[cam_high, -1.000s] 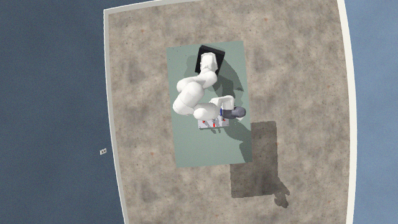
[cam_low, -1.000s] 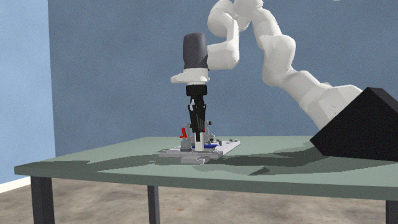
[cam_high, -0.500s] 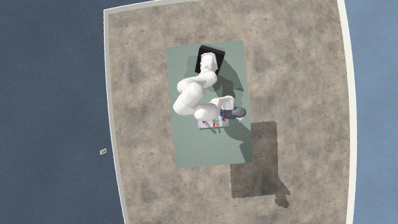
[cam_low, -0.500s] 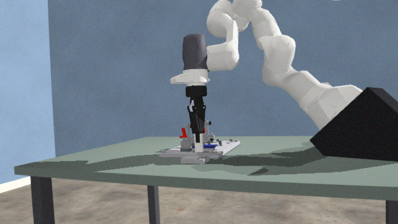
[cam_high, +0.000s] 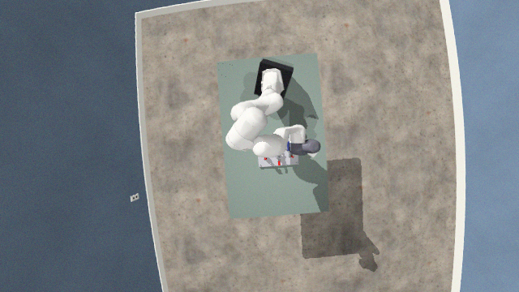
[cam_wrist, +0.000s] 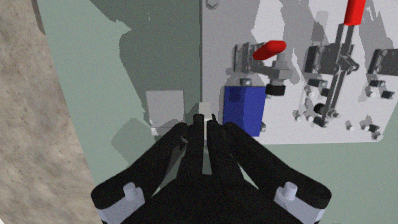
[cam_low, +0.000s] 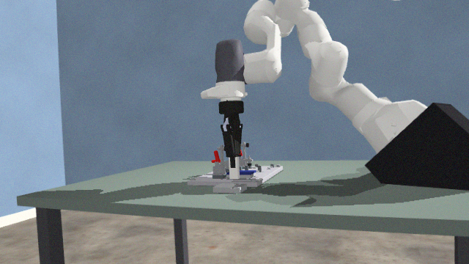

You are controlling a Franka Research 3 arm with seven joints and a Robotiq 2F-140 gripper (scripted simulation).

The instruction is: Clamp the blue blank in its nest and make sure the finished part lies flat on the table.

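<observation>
My gripper (cam_low: 233,166) (cam_wrist: 204,110) is shut with nothing seen between the fingers. It points down at the fixture plate's near edge, between the blank and a grey part; a pale upright piece (cam_low: 234,173) shows at its tips. The blue blank (cam_low: 249,171) (cam_wrist: 243,111) lies on the fixture plate (cam_high: 268,165) (cam_wrist: 220,30), right of the fingers in the wrist view. Its clamp has a red handle (cam_low: 216,157) (cam_wrist: 270,49); the black bar tip (cam_wrist: 275,90) shows beside the blank's corner, contact unclear. The grey part (cam_low: 226,188) (cam_wrist: 165,106) lies on the table; no slot is discernible.
A middle clamp with a red handle (cam_wrist: 354,12) has its long bar (cam_wrist: 335,95) over a nest without a visible part. A third clamp (cam_wrist: 385,62) is partly cut off at the right. Small pads and blocks stand around these nests. The arm hides much of the plate from above.
</observation>
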